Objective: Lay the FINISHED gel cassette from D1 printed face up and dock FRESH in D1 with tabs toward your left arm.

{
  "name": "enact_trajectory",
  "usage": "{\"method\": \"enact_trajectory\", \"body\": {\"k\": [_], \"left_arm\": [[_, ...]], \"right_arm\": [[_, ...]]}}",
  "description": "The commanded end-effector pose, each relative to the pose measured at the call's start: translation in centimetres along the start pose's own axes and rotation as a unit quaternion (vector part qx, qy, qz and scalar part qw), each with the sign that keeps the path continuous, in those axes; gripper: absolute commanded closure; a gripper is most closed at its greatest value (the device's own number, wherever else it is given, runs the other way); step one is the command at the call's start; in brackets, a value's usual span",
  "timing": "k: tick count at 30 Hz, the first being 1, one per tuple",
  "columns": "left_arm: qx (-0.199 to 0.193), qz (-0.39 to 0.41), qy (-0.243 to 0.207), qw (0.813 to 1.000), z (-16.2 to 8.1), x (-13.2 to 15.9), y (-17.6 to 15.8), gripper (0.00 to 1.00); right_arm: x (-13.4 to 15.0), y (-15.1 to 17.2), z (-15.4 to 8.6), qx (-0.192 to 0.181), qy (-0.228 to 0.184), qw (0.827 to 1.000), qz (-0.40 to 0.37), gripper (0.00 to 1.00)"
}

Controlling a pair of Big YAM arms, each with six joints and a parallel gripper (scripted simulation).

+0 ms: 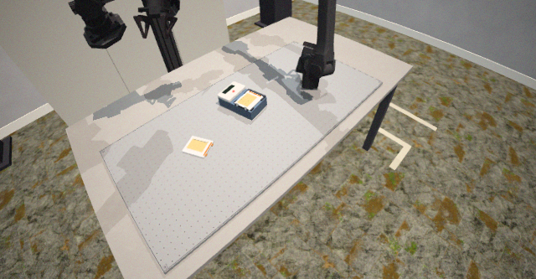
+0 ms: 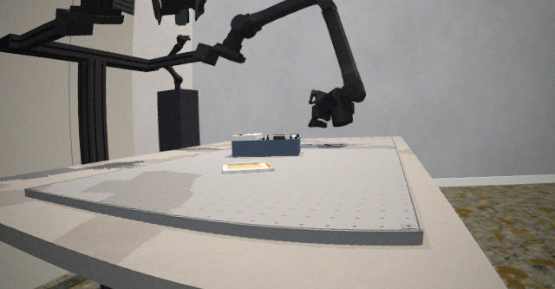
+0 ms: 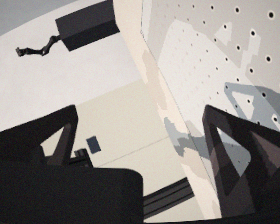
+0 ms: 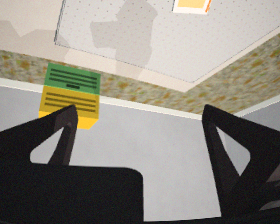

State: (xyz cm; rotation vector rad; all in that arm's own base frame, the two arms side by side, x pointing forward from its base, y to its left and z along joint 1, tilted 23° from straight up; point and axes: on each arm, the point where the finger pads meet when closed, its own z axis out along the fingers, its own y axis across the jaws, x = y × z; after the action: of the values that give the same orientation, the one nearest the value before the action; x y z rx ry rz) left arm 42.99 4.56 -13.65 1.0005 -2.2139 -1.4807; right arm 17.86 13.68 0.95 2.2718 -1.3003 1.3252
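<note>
Perforated grey deck [image 1: 234, 178] [image 2: 303, 202] [image 3: 196, 80] [image 4: 166, 55] bears dock D1 [image 1: 239, 108] [image 2: 265, 147], cassette inside, and another cassette [image 1: 198, 146] [image 2: 248, 167] [image 4: 192, 4] lying flat, while left gripper [image 1: 310, 85] [image 2: 313, 111] [image 3: 140, 107] and right gripper [image 1: 157, 33] [image 2: 179, 21] [image 4: 140, 111] hold fingers apart.
</note>
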Motion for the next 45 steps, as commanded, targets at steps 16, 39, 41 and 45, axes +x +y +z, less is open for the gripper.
{"method": "enact_trajectory", "body": {"k": [16,39,41,45], "left_arm": [[0.003,-0.002,-0.001,1.000,-0.3,-0.1,0.2,0.00],[0.297,0.123,0.001,0.947,0.4,-1.9,10.0,1.00],[0.324,0.133,-0.012,0.937,0.5,-2.0,11.0,1.00],[0.373,0.152,-0.046,0.914,0.7,-2.0,13.0,1.00]], "right_arm": [[0.0,-0.1,-0.1,0.002,-0.001,1.000,0.001,0.00],[0.0,-0.1,-0.1,0.002,-0.001,1.000,0.001,1.00],[0.0,-0.1,-0.1,0.002,-0.001,1.000,0.001,1.00],[0.0,-0.1,-0.1,0.002,-0.001,1.000,0.001,1.00]]}}
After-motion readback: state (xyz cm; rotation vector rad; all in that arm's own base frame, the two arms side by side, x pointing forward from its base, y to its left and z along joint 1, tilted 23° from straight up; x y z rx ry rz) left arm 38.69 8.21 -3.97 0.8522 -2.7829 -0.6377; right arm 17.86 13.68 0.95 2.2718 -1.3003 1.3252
